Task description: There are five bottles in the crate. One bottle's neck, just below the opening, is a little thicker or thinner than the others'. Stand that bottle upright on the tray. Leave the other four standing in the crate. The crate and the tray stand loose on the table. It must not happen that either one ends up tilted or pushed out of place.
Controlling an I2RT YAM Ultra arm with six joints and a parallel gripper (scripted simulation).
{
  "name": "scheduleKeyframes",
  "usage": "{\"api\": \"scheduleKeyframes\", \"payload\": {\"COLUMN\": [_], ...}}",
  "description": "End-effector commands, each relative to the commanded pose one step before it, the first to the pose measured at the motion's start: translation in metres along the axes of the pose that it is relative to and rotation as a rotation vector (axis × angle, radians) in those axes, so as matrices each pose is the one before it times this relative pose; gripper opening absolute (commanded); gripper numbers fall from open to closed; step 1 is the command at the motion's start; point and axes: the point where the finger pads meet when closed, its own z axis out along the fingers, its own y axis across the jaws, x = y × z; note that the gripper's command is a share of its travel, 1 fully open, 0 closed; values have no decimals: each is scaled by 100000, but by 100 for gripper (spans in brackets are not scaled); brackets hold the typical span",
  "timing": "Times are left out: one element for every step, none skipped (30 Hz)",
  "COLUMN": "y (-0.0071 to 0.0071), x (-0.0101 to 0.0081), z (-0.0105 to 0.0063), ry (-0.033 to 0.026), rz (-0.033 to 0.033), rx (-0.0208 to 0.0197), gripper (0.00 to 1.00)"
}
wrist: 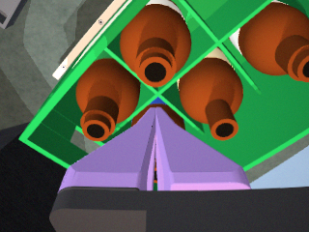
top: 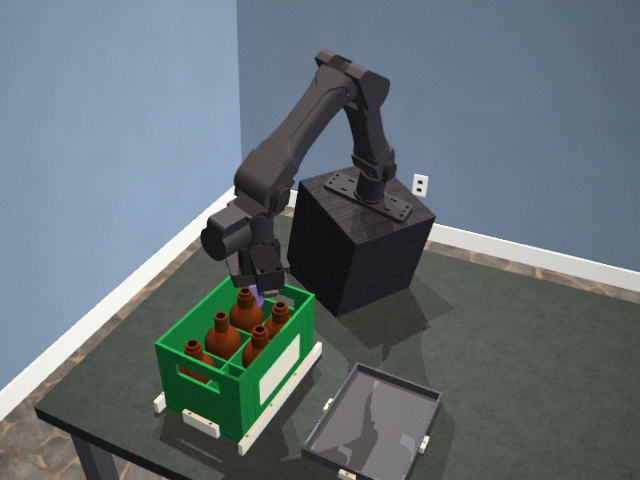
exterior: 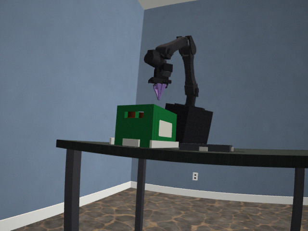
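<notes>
A green crate [top: 206,397] [exterior: 139,129] stands at the table's front left and holds brown bottles, all upright. In the top view they are the back bottle [top: 245,310], the middle one [top: 222,335], the right one [top: 279,315], the front right one [top: 256,343] and the front left one [top: 195,353]. The wrist view shows several from above, such as one bottle [wrist: 154,42] and another [wrist: 212,93]; one more is mostly hidden behind my fingers. My gripper [top: 256,295] [exterior: 158,98] [wrist: 155,117] is shut on nothing and hangs above the crate's back end, clear of the bottle tops. The dark grey tray [top: 399,380] [exterior: 216,147] is empty.
The arm's black pedestal block [top: 356,248] [exterior: 194,124] stands just behind the crate. White stop blocks [top: 279,397] lie along the crate's base, and small ones sit at the tray's rim. The table's front edge is close to both the crate and the tray.
</notes>
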Motion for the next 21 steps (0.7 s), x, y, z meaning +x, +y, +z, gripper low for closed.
{"api": "scheduleKeyframes", "payload": {"y": [98, -4, 0, 0, 0, 0, 0, 0, 0, 0, 0, 0, 0, 0, 0, 0, 0, 0, 0, 0, 0], "x": [490, -3, 0, 0, 0, 0, 0, 0, 0, 0, 0, 0, 0, 0, 0, 0, 0, 0, 0, 0, 0], "z": [-774, 0, 0, 0, 0, 0, 0, 0, 0, 0, 0, 0, 0, 0, 0, 0, 0, 0, 0, 0, 0], "ry": [-1058, -10, 0, 0, 0, 0, 0, 0, 0, 0, 0, 0, 0, 0, 0, 0, 0, 0, 0, 0, 0], "rz": [663, 51, 0, 1, 0, 0, 8, 0, 0, 0, 0, 0, 0, 0, 0, 0, 0, 0, 0, 0, 0], "rx": [346, 15, 0, 0, 0, 0, 0, 0, 0, 0, 0, 0, 0, 0, 0, 0, 0, 0, 0, 0, 0], "gripper": [0, 61, 61, 61, 61, 61, 61, 61, 61, 61, 61, 61, 61, 61, 61, 61, 61, 61, 61, 61, 61]}}
